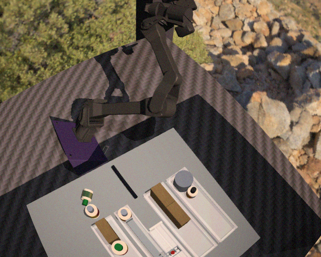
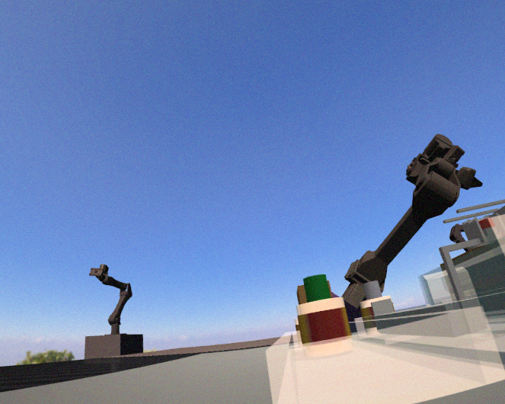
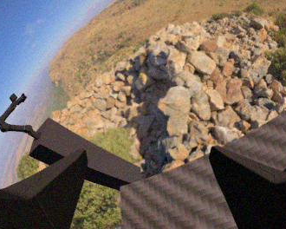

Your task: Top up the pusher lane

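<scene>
Dark six-joint arm's gripper (image 1: 82,135) is hanging wide open, gripping nothing, over the purple sheet (image 1: 77,146), well apart from the loose grey-capped cream jar (image 1: 91,210) standing beside the matching jar (image 1: 124,213) in its lane.

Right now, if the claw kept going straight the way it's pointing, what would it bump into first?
Probably the table. In the wrist view the open claw points low across its woven top towards the edge, with only rocks and hillside far beyond. No jar lies ahead, though depth is hard to judge.
</scene>
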Robot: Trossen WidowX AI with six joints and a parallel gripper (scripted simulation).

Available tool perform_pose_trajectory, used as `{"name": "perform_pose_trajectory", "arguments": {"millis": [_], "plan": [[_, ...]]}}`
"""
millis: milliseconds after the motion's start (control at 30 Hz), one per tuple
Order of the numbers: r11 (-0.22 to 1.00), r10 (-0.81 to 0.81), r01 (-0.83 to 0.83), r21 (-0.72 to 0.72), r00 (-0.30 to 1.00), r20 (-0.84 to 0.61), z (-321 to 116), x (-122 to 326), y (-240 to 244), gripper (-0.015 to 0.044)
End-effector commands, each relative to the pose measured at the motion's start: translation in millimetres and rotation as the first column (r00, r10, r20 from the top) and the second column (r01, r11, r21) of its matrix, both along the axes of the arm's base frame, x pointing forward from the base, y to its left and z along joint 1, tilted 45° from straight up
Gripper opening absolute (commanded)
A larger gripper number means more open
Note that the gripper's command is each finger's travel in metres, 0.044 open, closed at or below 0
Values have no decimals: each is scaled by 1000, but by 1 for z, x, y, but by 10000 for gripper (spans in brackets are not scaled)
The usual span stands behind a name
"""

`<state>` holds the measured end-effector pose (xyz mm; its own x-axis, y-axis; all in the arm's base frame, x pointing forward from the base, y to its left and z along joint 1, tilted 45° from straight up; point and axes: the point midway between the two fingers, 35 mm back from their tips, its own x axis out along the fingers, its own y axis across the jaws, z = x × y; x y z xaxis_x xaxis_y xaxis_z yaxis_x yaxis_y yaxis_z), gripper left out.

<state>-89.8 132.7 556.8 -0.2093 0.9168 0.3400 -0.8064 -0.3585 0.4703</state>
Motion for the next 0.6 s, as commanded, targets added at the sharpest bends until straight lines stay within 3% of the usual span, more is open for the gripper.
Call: {"name": "perform_pose_trajectory", "arguments": {"millis": [0, 300, 567], "plan": [[1000, 5, -5, 4, 1000, 6, 0, -2, -1, 426], [941, 244, -298, 159, 926, 287, 0, -102, -57, 440], [761, 388, -596, 257, 735, 557, -20, -178, -146, 440]]}}
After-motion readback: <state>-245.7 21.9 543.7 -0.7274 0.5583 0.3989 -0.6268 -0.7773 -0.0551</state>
